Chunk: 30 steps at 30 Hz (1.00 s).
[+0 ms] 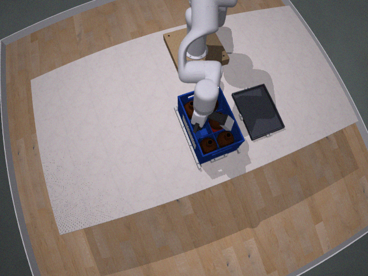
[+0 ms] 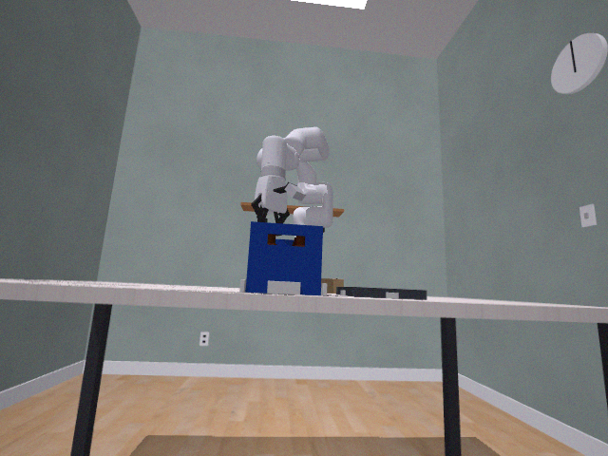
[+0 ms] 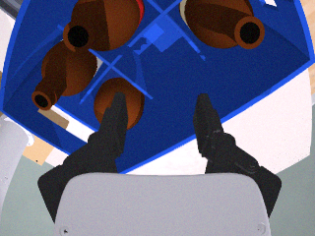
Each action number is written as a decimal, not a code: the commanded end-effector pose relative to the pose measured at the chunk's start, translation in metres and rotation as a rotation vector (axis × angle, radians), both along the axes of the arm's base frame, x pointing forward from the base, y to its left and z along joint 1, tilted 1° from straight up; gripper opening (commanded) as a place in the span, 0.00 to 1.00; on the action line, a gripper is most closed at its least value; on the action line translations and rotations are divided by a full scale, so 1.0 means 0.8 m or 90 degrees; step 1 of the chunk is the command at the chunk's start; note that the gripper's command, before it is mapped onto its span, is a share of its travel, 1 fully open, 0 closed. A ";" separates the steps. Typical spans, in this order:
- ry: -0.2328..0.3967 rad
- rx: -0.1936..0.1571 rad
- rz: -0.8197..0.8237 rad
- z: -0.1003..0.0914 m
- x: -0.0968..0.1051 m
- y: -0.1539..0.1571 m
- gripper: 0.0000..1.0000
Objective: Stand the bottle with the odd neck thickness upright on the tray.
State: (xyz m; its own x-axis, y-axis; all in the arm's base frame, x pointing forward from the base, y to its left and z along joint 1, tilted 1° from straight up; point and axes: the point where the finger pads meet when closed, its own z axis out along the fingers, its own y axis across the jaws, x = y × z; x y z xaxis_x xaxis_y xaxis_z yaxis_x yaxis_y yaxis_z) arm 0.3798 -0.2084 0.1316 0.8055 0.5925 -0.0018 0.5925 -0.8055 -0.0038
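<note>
The blue crate (image 1: 218,152) (image 2: 284,265) (image 3: 261,69) holds brown bottles. Front-left (image 1: 207,146) (image 3: 212,35) and front-right (image 1: 225,140) bottles stand in its front cells. A bottle (image 1: 215,125) (image 3: 123,25) with red on it is middle right. The back-right bottle (image 1: 216,106) (image 3: 83,69) and back-left bottle (image 1: 188,111) (image 3: 105,100) are partly hidden by the arm in the top view. My gripper (image 2: 271,218) (image 3: 160,105) is open and empty over the middle-left cell; its left finger covers part of the back-left bottle in the wrist view. The dark tray (image 1: 259,112) (image 2: 383,293) lies level, bare.
The tray lies right of the crate in the top view, with a narrow gap between. Low pale rails (image 1: 187,138) run along the crate's left side. The wooden base board (image 1: 173,41) of the arm lies behind the crate. Blue dividers separate the crate's cells.
</note>
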 end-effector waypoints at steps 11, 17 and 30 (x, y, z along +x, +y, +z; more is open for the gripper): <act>-0.002 -0.001 0.000 -0.017 0.001 -0.001 0.65; -0.002 -0.001 0.000 -0.025 0.001 -0.001 0.65; -0.002 -0.001 0.000 -0.033 0.001 -0.001 0.65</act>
State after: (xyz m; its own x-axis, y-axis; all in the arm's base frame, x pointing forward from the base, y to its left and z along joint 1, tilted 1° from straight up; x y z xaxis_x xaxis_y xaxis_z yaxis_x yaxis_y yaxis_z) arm 0.3796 -0.2088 0.1053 0.8055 0.5925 -0.0016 0.5925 -0.8055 -0.0035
